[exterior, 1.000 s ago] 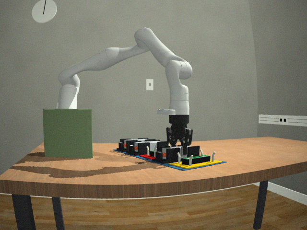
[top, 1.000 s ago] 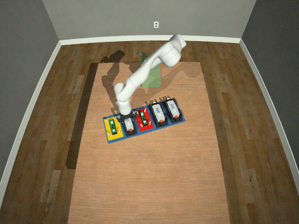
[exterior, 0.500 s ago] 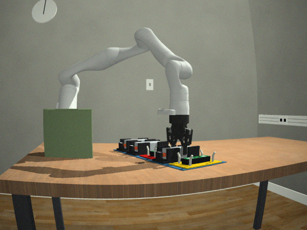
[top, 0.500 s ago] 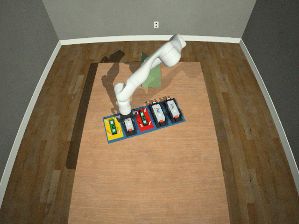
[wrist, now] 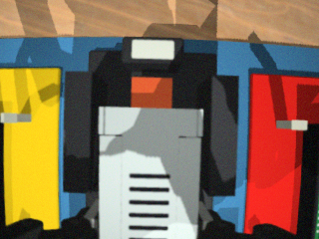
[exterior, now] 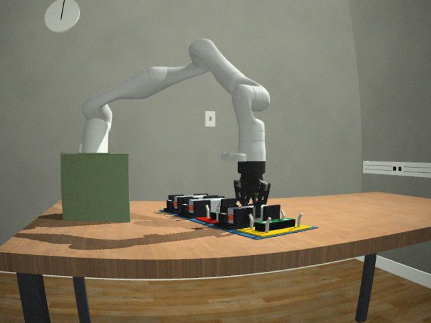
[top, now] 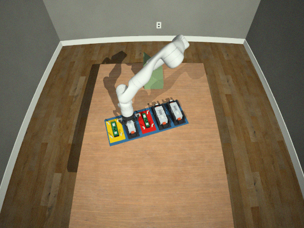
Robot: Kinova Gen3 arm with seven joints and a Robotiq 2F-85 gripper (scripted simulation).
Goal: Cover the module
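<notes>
A yellow base plate [top: 114, 129] lies at the left end of a blue tray and carries a green module [top: 114, 128]. Right beside it a small white cover [top: 131, 127] sits in a black holder. My gripper [top: 128, 120] reaches straight down over this cover, with its fingers against the cover's two long sides. In the wrist view the cover [wrist: 150, 169] fills the centre, with the dark fingertips flanking it at the bottom edge and the yellow plate [wrist: 30, 149] to its left. In the side view the gripper [exterior: 252, 204] reaches down into the holder.
A red plate [top: 146, 122] with another green module lies right of the gripped cover. Two larger white covers [top: 160, 114] [top: 176, 110] sit in holders further right. White pegs stand around both plates. A green box [top: 154, 76] stands at the arm's base.
</notes>
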